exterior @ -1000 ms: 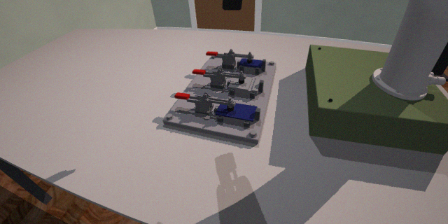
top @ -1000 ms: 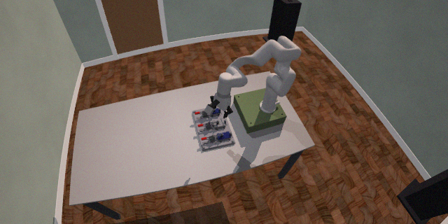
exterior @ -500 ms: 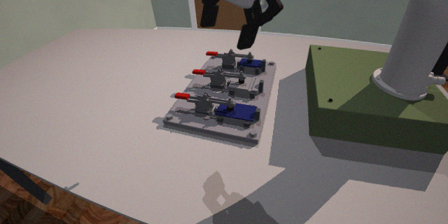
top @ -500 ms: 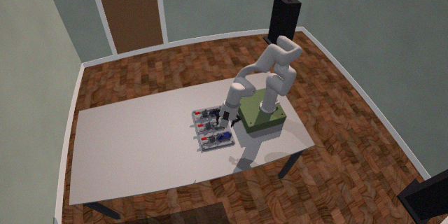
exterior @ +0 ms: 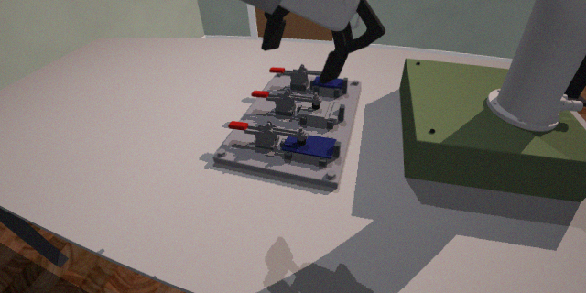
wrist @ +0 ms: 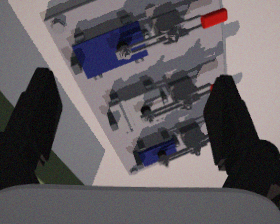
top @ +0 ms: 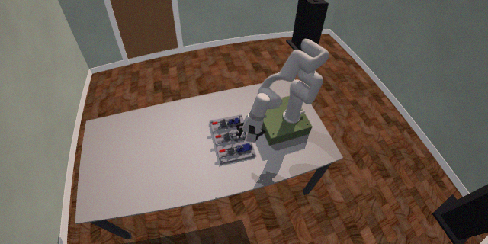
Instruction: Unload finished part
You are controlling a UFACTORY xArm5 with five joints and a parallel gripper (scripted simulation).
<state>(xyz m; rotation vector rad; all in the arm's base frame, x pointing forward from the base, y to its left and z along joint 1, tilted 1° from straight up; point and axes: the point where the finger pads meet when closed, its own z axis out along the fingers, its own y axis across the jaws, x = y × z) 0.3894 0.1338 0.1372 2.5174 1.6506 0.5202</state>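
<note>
A grey fixture plate [exterior: 284,136] lies on the table and holds three nests in a row. The far nest [exterior: 327,83] and the near nest [exterior: 309,145] each hold a blue blank. The middle nest holds the grey finished part [exterior: 322,116]. Each nest has a toggle clamp with a red handle [exterior: 238,124], and the handles lie about level. My gripper [exterior: 299,57] is open and empty and hangs above the far half of the fixture. One finger stands just over the far blank. In the wrist view the grey part [wrist: 134,99] shows between my open fingers.
The arm's green base block [exterior: 481,133] stands right beside the fixture, on its right in the exterior view. The fixture [top: 232,139] sits near the table's right half, with the table edge further off on all sides.
</note>
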